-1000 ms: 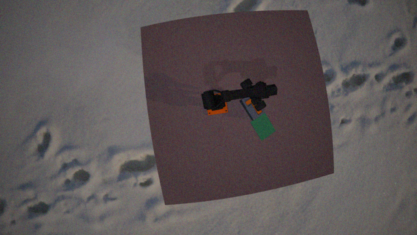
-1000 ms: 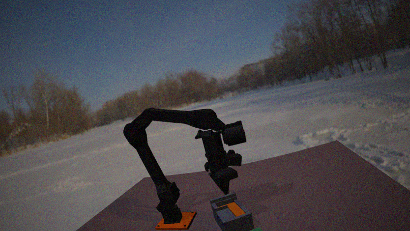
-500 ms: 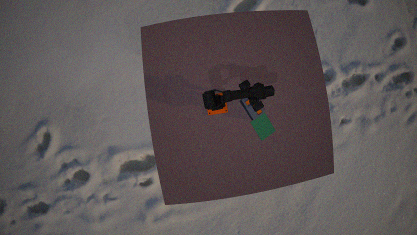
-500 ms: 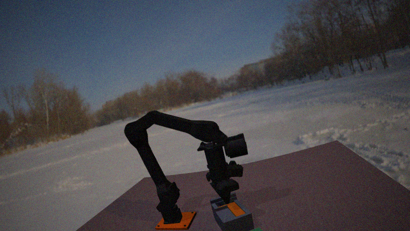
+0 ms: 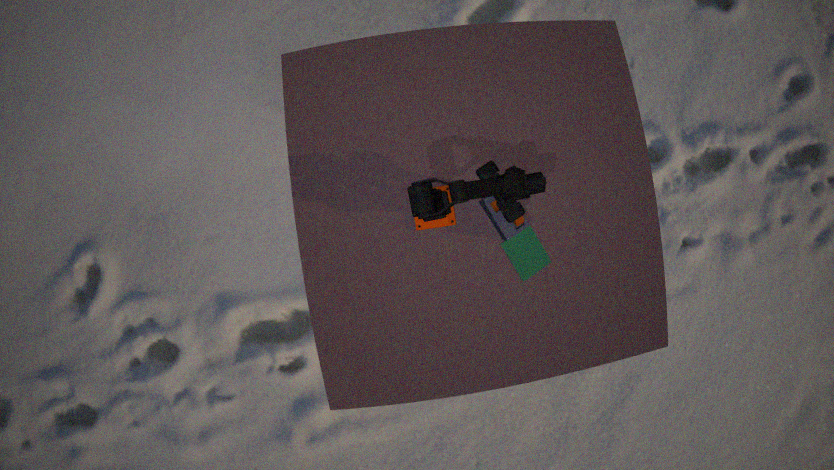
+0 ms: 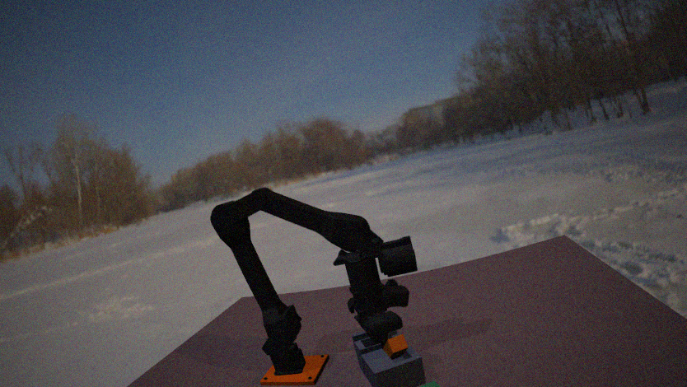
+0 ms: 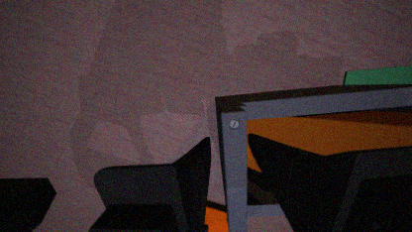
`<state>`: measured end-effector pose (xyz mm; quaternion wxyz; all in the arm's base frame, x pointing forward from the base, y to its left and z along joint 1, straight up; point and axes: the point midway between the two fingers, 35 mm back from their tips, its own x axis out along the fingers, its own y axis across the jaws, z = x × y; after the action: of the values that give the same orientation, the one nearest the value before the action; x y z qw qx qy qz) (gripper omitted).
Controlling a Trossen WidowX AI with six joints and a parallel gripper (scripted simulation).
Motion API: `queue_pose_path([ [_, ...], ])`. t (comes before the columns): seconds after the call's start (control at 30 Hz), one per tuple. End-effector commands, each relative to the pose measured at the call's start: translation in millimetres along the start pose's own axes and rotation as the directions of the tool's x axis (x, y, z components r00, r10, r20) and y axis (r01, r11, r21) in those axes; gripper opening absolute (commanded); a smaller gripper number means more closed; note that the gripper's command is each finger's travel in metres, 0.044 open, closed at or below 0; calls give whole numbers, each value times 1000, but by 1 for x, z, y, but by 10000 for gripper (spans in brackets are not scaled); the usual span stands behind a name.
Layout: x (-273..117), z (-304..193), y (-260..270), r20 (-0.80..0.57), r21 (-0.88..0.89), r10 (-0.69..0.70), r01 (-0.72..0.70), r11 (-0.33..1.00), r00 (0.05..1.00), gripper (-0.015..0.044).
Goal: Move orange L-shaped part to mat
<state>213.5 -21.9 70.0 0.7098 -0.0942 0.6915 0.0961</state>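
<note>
A black gripper points straight down onto one end of the grey tray, fingers part-open and holding nothing. The orange part lies in the tray's pocket, far end tipped up, its long axis running toward the green mat beyond the tray.

A square table top of dull reddish-brown carries everything; around it lies snowy ground. Three things rest directly on it. The orange base plate of the arm lies near the middle of the surface — flat, with the arm's foot standing on it. Beside it, toward one side, stands the grey tray, a low block with a raised rim. The green mat lies flat just beyond the tray's end, touching or almost touching it — in the wrist view only its corner shows past the tray's rim. Soft shadows of the arm fall across the surface.
</note>
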Motion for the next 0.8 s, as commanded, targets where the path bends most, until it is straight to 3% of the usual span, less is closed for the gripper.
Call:
queue_pose_path([
  [0.0, 7, -2, -1, -10, -2, -5, 5, 1000, 1000, 180],
  [0.77, 5, -1, 1, -4, 0, 2, -2, 1000, 1000, 180],
])
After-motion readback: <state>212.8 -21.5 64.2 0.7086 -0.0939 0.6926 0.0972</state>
